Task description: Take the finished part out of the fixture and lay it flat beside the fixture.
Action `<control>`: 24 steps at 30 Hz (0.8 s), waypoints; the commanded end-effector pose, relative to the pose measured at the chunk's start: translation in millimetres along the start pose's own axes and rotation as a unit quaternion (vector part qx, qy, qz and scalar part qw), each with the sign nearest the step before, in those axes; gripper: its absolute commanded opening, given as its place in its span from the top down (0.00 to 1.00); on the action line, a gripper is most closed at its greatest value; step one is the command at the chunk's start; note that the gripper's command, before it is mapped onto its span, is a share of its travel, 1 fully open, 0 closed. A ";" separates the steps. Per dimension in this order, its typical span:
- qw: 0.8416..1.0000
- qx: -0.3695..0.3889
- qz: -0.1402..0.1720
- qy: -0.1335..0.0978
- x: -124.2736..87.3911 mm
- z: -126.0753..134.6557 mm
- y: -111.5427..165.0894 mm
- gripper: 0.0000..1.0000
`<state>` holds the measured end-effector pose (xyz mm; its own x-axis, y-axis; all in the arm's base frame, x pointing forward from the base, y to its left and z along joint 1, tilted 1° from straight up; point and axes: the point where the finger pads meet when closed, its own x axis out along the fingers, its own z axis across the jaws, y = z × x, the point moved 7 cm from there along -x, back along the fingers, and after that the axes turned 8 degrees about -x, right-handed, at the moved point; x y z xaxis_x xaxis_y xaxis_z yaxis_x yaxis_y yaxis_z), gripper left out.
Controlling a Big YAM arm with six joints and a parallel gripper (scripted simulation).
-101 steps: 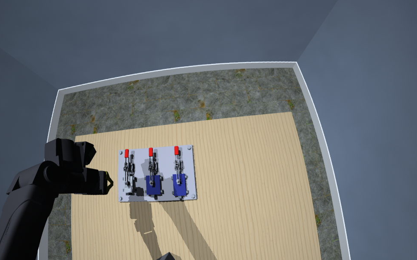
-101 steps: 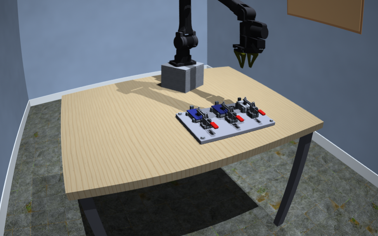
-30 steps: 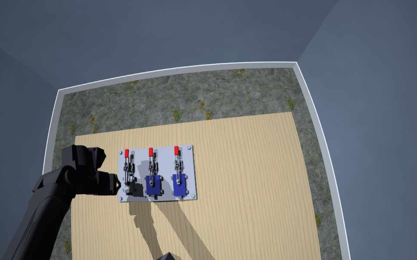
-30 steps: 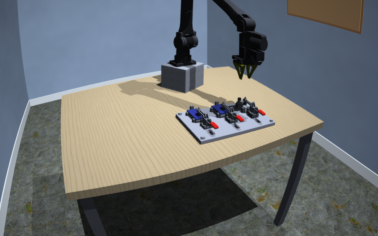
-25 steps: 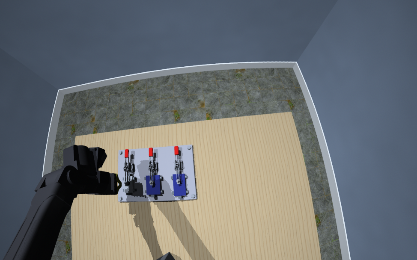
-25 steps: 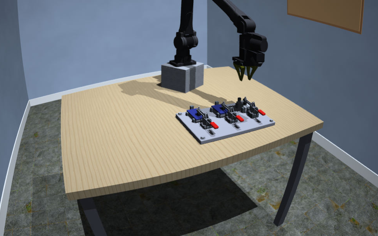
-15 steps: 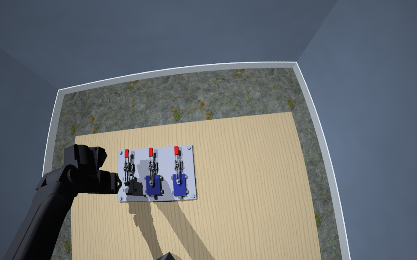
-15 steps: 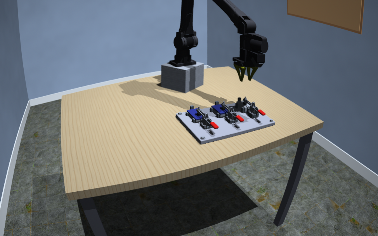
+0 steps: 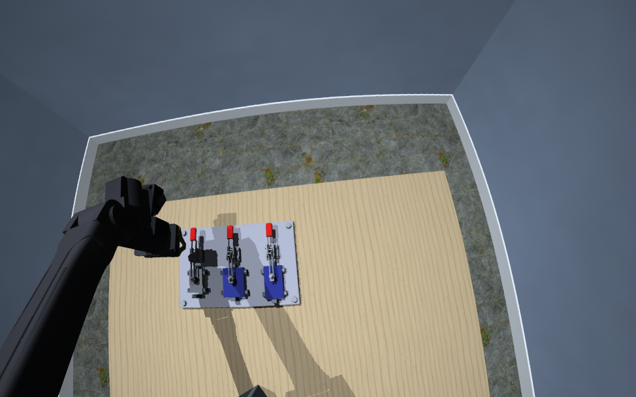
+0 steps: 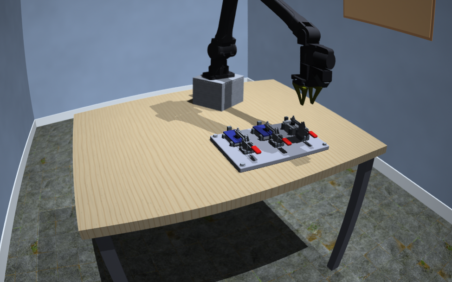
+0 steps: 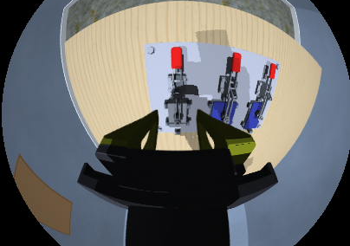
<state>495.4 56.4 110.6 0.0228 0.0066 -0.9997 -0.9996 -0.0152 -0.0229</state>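
Pale wood grain covers the desk (image 10: 143,168), which carries a grey fixture plate (image 10: 233,156) below and ahead of the jaws. The black arm holds its gripper (image 10: 307,95) high over the desk, just off the end of the plate where the finished part sits. The yellow-green fingers point down, half parted, with nothing between them.

The step in hand looks like the approach to the finished part's clamp. To do it well, the jaws should travel over the nearest station only, staying clear of the two stations farther off. The red-handled toggle clamp (image 9: 192,234) on that station probably has to be released before the part will lift, so the jaws should come down on the handle squarely, not at a slant. A slow descent would avoid knocking the neighbouring clamp (image 9: 230,230).

The finished part (image 9: 197,282) is a small grey block, partly in the arm's shadow, seated in the station directly below and ahead of the jaws. Its milled slot is too small to make out. Beyond it, farther from the jaws, sit the two blue blanks (image 9: 234,283) and (image 9: 274,283), each under its own red-handled clamp.
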 end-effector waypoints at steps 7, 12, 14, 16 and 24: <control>1.000 -0.003 -0.010 -0.003 -9.6 -8.9 -53.4 0.55; 1.000 -0.003 -0.010 -0.002 -9.6 -10.2 -61.7 0.55; 1.000 -0.003 -0.010 -0.003 -9.6 -10.3 -62.3 0.55; 1.000 -0.003 -0.010 -0.003 -9.6 -8.7 -62.2 0.55; 1.000 -0.003 -0.022 -0.003 -5.3 -8.2 -66.5 0.55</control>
<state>536.6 52.1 109.8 0.0133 0.0053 -0.9999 -0.9997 -0.0214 -0.0135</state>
